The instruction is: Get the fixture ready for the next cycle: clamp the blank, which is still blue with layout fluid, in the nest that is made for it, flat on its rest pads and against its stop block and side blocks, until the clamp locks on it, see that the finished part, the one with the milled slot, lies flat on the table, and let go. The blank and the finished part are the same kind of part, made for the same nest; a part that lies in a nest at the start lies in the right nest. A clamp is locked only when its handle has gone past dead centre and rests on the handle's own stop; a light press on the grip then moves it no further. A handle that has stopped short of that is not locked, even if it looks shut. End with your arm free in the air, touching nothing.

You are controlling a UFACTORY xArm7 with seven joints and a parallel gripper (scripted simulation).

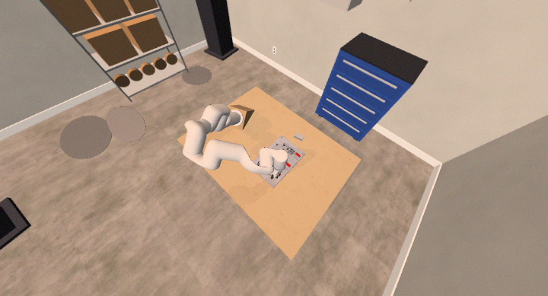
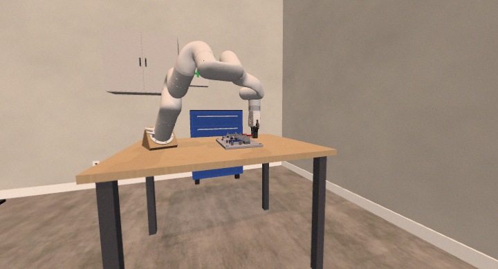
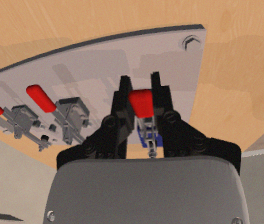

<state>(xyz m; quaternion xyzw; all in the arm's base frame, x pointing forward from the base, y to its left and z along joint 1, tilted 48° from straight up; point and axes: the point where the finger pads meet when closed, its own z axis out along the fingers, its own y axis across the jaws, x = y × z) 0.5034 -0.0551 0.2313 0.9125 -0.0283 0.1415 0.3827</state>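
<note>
Three red clamp grips show on the fixture plate (two stand free at left); the tool is clamped on the third grip.

Workshop: blue tool cabinet w/ drawers at far wall, metal rack w/ boxes & round stock at left, wooden bench w/ clamp fixture plate.
</note>
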